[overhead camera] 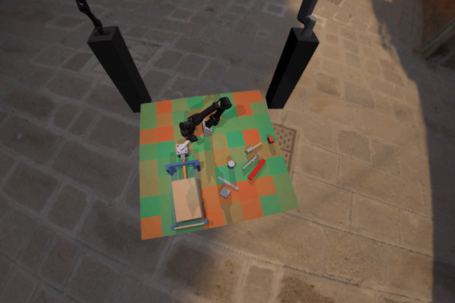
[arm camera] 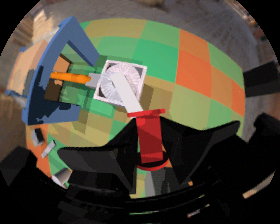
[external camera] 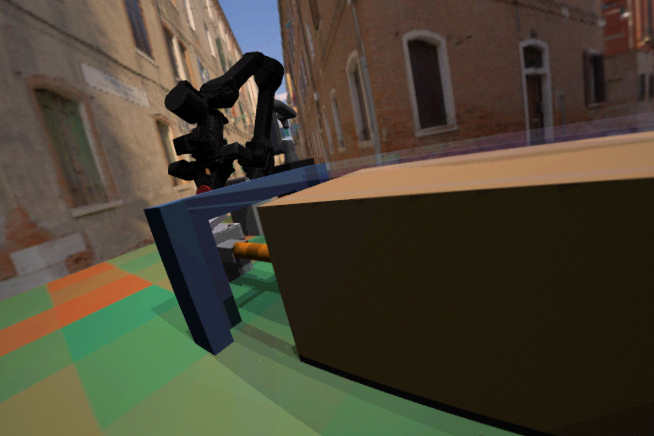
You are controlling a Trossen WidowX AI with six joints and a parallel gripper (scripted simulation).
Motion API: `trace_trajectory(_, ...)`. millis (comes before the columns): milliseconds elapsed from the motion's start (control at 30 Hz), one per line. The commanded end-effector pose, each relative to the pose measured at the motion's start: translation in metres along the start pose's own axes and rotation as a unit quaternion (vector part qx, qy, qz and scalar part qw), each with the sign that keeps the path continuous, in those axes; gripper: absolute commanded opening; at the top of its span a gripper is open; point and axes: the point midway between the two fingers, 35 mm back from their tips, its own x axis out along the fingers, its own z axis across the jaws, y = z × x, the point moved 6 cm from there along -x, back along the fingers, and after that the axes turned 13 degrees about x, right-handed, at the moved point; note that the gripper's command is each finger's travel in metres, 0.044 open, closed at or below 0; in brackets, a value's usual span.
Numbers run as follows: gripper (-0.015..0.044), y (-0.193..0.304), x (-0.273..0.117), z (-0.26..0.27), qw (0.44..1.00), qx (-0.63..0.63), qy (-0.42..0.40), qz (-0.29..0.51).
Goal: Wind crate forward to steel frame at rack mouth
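Observation:
The tan crate [overhead camera: 187, 199] [external camera: 441, 287] [arm camera: 53, 91] sits flat inside the clear-panelled cubby, its front a gap back from the blue steel frame [overhead camera: 184, 164] [external camera: 176, 256] [arm camera: 53, 50]. An orange strap [overhead camera: 184, 169] [external camera: 251, 251] [arm camera: 71, 77] runs through the frame to the winch [overhead camera: 178, 151] [arm camera: 103, 93]. The winch handle's pale arm [overhead camera: 185, 144] [arm camera: 125, 91] lies across the winch top and ends in a red grip [arm camera: 149, 137]. My gripper [overhead camera: 188, 137] [external camera: 203, 185] [arm camera: 145, 119] is shut on that red grip. The square key and hole are hidden under the arm.
Right of the cubby on the bench are a grey block [overhead camera: 225, 192], a grey bar [overhead camera: 228, 183], a light cylinder [overhead camera: 230, 164], a red bar [overhead camera: 257, 169], a grey tool [overhead camera: 250, 162], a brush-like tool [overhead camera: 253, 147] and a red cube [overhead camera: 270, 139].

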Motion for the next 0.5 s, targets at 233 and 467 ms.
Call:
trace_trajectory(233,0.0000,-0.011,0.005,-0.015,1.000,-0.001,0.014,-0.002)
trace_trajectory(467,0.0000,-0.019,0.008,-0.022,1.000,-0.001,0.014,-0.003)
